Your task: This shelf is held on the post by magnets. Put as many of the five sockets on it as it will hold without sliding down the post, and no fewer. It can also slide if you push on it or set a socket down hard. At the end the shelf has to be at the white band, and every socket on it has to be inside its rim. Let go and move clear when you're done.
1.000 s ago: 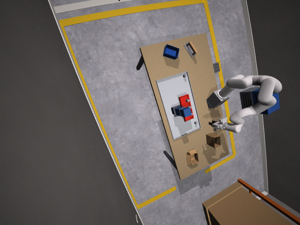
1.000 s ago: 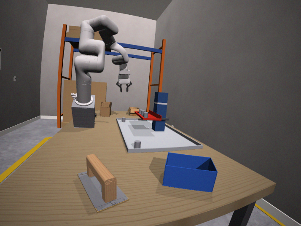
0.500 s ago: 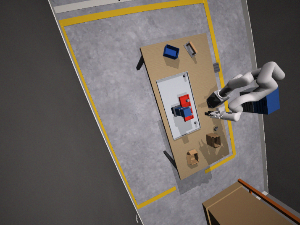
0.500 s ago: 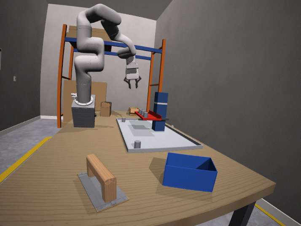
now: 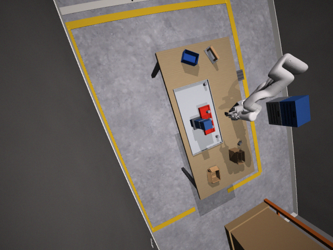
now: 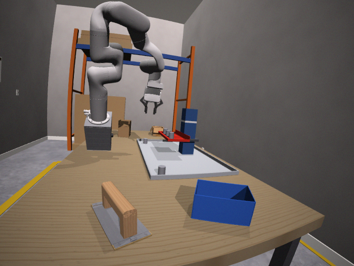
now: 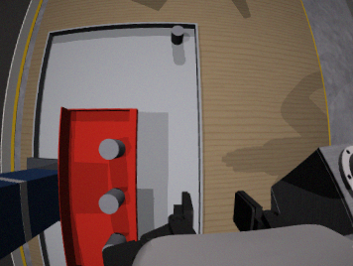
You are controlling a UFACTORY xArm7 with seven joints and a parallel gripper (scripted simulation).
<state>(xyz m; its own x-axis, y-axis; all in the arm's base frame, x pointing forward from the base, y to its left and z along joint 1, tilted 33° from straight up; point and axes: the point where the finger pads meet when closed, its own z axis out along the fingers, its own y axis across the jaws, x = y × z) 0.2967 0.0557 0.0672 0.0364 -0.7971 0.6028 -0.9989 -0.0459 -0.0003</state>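
Observation:
The red shelf (image 6: pixel 174 136) hangs on the blue post (image 6: pixel 188 130) over the grey mat (image 6: pixel 183 160). In this view it sits below the white band (image 6: pixel 189 121). Three grey sockets (image 7: pixel 111 201) stand in a row inside its rim; the nearest is partly hidden by my gripper body. One loose socket (image 6: pixel 161 169) stands at the mat's near corner, and another (image 6: pixel 145 140) stands at its far corner. My gripper (image 6: pixel 150 110) hangs high above the table between the robot base and the mat. Its fingers stand apart with nothing between them.
A blue open bin (image 6: pixel 222 206) and a wooden handle on a metal plate (image 6: pixel 118 210) sit at the table's near end. Two cardboard boxes (image 5: pixel 237 155) (image 5: pixel 213 174) and a small dark object (image 5: pixel 239 142) lie at the far end. The robot pedestal (image 6: pixel 97 137) stands at the table's edge.

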